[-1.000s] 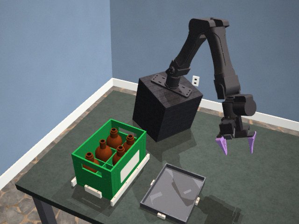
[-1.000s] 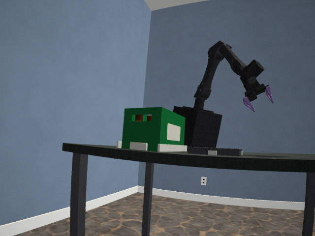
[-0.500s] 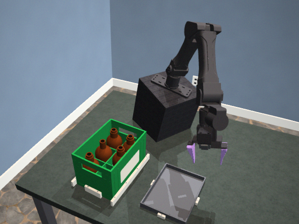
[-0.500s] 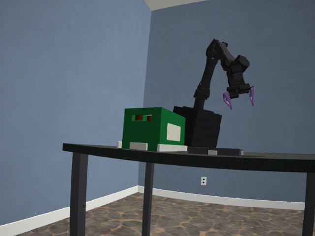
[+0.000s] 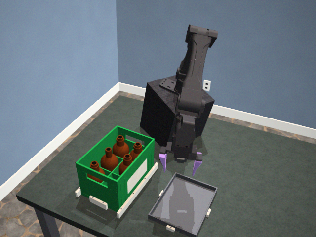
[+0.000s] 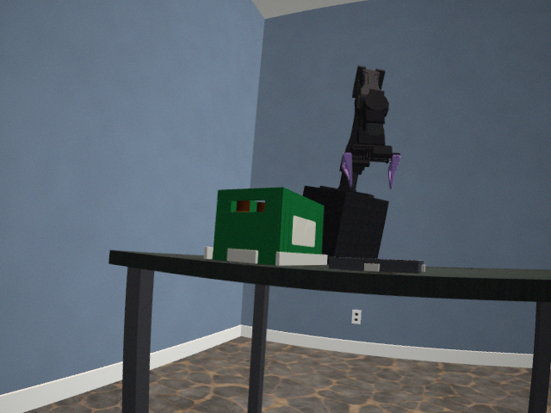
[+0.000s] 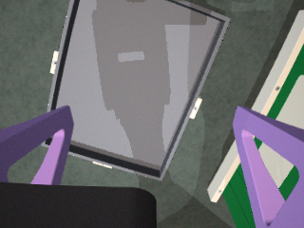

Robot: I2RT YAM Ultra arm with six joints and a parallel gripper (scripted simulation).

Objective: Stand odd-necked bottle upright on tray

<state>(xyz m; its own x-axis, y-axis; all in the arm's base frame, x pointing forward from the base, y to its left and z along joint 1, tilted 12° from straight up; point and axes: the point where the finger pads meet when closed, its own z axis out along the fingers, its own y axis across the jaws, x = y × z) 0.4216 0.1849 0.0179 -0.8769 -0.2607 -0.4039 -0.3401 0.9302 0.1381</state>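
Crate [image 5: 99,189] [image 6: 249,231] [image 7: 239,201]: green, open-topped, upright on the desk, pale label on one long side, handle openings in its ends. Bottles [image 5: 109,162] [image 6: 243,206]: five, brown, standing in separate compartments of the crate. One neck, on the bottle [image 5: 108,153] midway along the left row in the top view, appears thinner than the rest. Tray [image 5: 201,208] [image 6: 378,262] [image 7: 138,90]: grey, shallow, rimmed, flat on the desk near the crate, holding no bottle.
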